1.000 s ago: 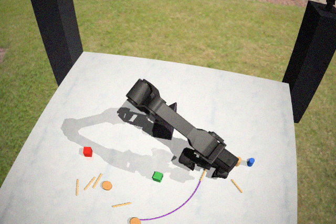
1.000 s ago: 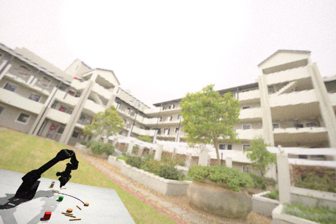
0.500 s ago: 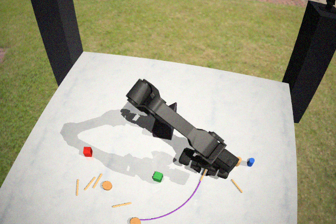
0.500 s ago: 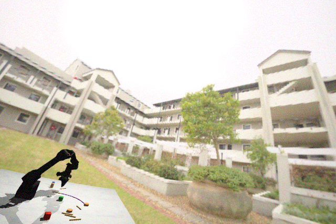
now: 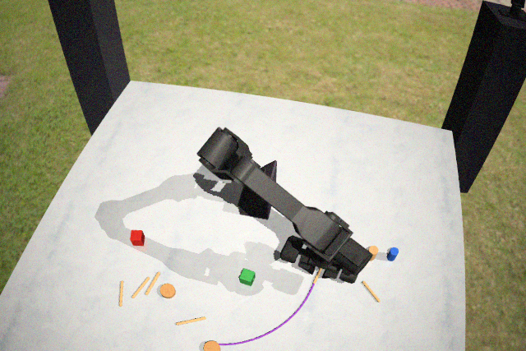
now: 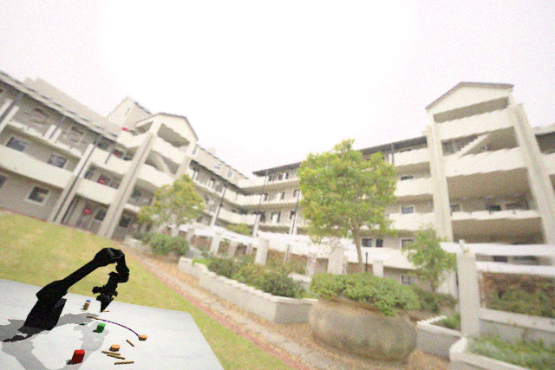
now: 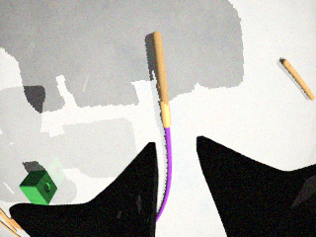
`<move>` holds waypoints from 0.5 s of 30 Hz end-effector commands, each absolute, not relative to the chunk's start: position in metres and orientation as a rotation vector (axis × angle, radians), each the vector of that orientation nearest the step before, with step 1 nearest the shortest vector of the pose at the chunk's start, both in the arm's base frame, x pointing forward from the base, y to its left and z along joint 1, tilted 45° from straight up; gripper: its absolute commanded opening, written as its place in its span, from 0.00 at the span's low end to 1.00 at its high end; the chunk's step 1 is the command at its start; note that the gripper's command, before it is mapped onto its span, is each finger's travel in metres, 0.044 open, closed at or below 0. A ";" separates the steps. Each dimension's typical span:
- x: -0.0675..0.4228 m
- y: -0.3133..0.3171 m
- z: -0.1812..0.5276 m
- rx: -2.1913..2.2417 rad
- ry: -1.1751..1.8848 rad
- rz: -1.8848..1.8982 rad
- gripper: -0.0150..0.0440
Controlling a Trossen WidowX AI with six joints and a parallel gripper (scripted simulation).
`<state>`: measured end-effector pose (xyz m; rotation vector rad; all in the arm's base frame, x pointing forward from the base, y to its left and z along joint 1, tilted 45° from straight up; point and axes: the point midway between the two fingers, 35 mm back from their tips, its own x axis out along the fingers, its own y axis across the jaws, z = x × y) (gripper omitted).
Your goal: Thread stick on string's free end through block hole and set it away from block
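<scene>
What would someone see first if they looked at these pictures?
The big black robot arm stretching across the white table, with its claw low over the purple string. The string curves from a round wooden button at the near edge up to a thin wooden stick just ahead of the claw. A green block sits nearby on the arm's shadow.

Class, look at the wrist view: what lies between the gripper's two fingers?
In the wrist view, the purple string runs up the gap between the gripper's fingers; the stick lies beyond the fingertips, untouched.
</scene>
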<state>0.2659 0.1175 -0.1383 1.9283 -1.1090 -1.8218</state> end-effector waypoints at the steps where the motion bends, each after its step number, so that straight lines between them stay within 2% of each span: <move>1: 0.264 0.112 -0.143 1.918 -1.106 -1.819 0.46; 15: 0.262 0.096 -0.160 1.918 -1.107 -1.817 0.46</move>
